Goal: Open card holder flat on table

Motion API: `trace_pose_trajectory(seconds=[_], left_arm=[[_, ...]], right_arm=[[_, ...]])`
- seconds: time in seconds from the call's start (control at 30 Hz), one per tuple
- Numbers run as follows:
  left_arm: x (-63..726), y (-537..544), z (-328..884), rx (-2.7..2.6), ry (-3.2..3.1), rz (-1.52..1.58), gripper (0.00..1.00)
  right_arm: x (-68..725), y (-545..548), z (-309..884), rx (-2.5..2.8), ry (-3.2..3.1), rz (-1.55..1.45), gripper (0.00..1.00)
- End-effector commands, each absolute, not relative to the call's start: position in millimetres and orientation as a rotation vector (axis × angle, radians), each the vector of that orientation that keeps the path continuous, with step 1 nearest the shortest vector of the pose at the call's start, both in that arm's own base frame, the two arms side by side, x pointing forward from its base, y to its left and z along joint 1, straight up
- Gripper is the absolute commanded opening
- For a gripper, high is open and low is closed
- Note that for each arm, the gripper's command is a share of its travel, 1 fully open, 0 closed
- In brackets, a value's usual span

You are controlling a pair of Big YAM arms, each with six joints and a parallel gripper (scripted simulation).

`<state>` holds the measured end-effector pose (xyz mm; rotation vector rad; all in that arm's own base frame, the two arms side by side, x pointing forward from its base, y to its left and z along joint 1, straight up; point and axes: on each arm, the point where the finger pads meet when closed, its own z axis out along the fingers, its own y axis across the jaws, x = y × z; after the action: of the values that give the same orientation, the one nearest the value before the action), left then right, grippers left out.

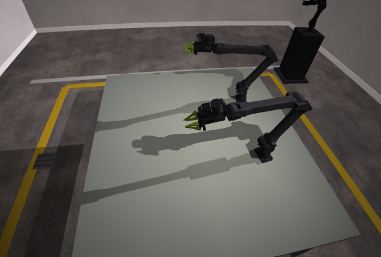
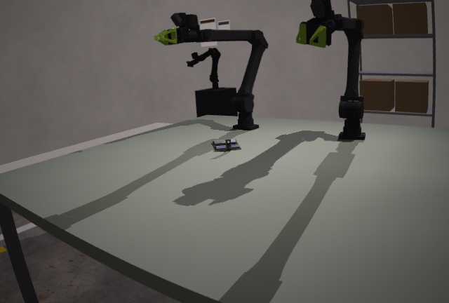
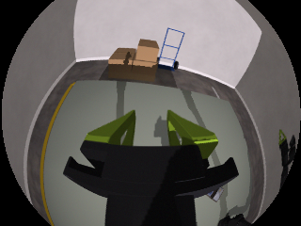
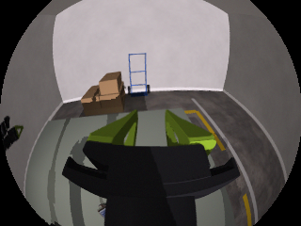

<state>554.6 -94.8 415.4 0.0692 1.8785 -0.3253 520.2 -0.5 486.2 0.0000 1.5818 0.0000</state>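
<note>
The card holder [image 2: 226,144] lies low on the grey-green table, in the far middle between the two arm bases. It looks spread open, with dark card pockets on both sides of a small centre tab. In the top view it is hidden behind my left arm's wrist. My left gripper [image 1: 192,121] [image 2: 311,35] [image 3: 150,114] hangs high above the table, fingers partly apart and empty. My right gripper [image 1: 188,47] [image 2: 165,36] [image 4: 151,114] is held high beyond the table's far edge, fingers a little apart and empty.
A black pedestal [image 1: 300,54] with a small camera arm stands off the table's far corner. A shelf rack with brown boxes [image 2: 393,57] stands behind the arms. A yellow floor line [image 1: 46,131] runs round the table.
</note>
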Motion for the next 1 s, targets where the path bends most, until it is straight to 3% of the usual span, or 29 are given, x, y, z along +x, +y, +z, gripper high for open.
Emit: trace_pose_trajectory(seconds=[0.0, 0.47, 0.57, 0.97], left_arm=[[545.1, -59.0, 456.2, 0.103, 1.720, -0.191, 0.43], [529.1, 2.5, 479.8, 0.010, 1.586, 0.018, 0.43], [507.6, 5.8, 550.8, -0.019, 1.456, -0.001, 0.43], [524.9, -2.9, 501.6, 0.001, 1.551, -0.004, 0.43]], right_arm=[[519.9, -0.5, 509.3, 0.000, 1.542, 0.000, 0.36], [519.9, -0.5, 509.3, 0.000, 1.542, 0.000, 0.36], [519.9, -0.5, 509.3, 0.000, 1.542, 0.000, 0.36], [519.9, -0.5, 509.3, 0.000, 1.542, 0.000, 0.36]])
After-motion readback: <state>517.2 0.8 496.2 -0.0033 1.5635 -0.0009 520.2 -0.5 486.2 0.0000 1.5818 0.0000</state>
